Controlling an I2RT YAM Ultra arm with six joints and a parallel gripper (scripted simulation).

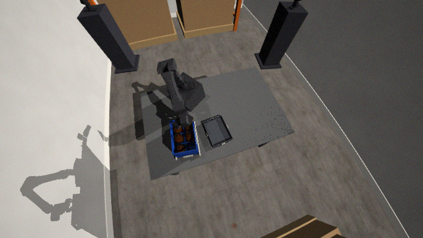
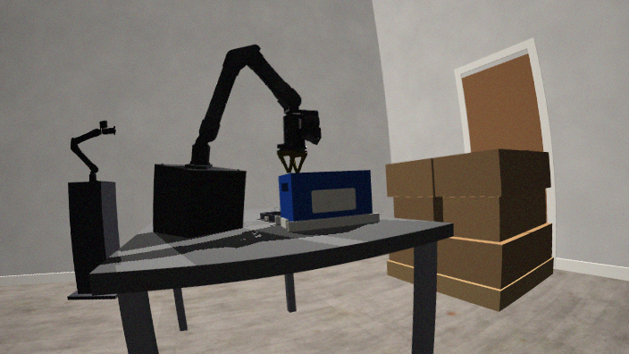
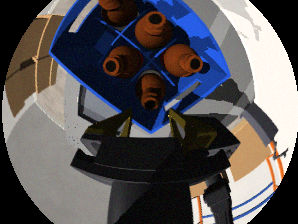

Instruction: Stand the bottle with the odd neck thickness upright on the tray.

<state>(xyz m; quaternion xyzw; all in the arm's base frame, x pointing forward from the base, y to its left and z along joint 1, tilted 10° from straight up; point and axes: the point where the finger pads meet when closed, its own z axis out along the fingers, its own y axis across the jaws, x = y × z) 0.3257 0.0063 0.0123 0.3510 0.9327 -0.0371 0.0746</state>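
A blue crate (image 1: 185, 140) stands on the grey table and holds several brown bottles (image 3: 152, 28), each upright in its own cell. The wrist view shows the crate (image 3: 136, 43) from above. My gripper (image 2: 292, 169) hangs open and empty, its fingertips just above the crate's top edge at the end nearest the arm's base. Its fingers stand over the nearest bottle (image 3: 150, 91) and touch nothing. The dark tray (image 1: 216, 130) lies empty on the table to the right of the crate. I cannot tell the neck widths apart.
The arm's black base block (image 2: 198, 198) stands on the table behind the crate. Two black camera posts (image 1: 106, 36) stand on the floor beyond the table. Cardboard boxes (image 2: 473, 223) are stacked to the side of the table.
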